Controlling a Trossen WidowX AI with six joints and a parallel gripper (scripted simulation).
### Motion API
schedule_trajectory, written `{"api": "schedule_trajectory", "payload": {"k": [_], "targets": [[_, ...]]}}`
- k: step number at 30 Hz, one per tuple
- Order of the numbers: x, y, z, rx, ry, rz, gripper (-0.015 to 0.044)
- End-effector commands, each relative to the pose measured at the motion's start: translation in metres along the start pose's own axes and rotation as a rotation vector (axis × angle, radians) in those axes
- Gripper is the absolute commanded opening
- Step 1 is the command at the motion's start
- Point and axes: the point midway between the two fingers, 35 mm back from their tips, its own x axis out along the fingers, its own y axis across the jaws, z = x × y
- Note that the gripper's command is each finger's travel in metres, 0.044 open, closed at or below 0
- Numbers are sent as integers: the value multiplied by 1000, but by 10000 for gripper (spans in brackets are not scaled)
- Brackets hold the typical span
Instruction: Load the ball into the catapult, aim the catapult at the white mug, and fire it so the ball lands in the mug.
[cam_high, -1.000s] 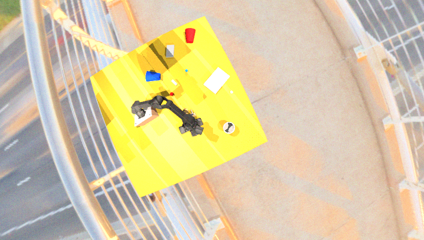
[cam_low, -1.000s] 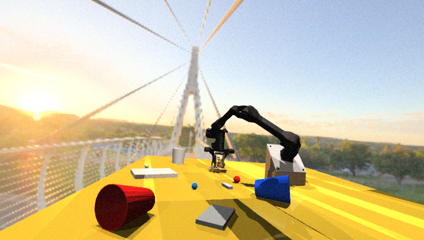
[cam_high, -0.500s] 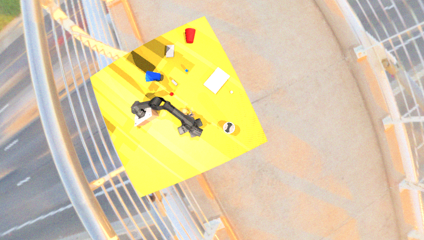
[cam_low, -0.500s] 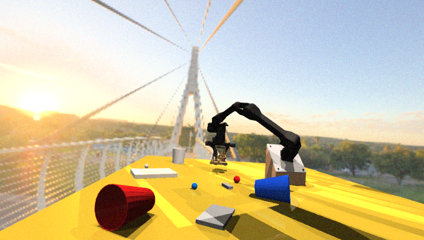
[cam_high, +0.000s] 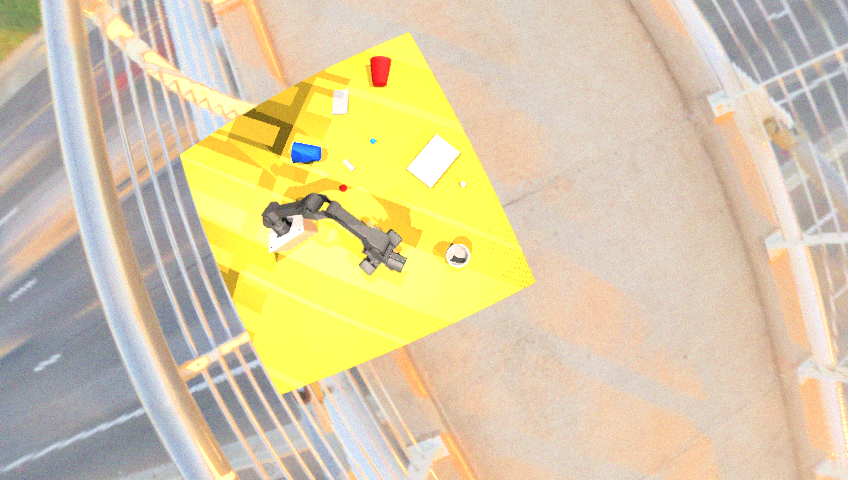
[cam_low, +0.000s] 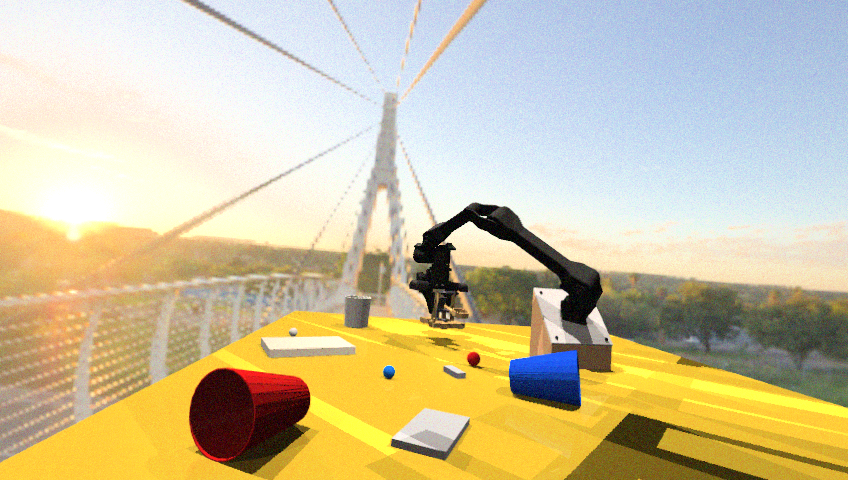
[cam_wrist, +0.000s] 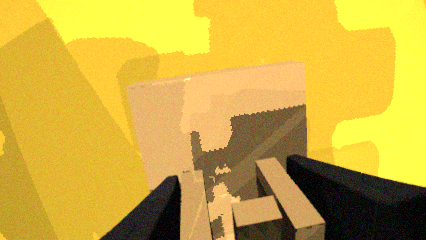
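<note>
My gripper is shut on the wooden catapult, with its fingers on both sides of the uprights. The catapult's base hangs a little above the table, with its shadow below it. In the top view the arm mostly hides it. The white mug stands upright, to the right of the gripper in the top view. A red ball, a blue ball and a white ball lie on the table. No ball is visible on the catapult.
A red cup and a blue cup lie on their sides. A large white slab, a smaller slab and a small block lie flat on the yellow table.
</note>
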Motion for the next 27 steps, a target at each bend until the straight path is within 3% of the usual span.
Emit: {"api": "schedule_trajectory", "payload": {"k": [1,14,27], "targets": [[-2,3,2,-119,-4,5,0],[-1,23,2,-564,-3,7,0],[10,28,1,-588,-3,7,0]]}}
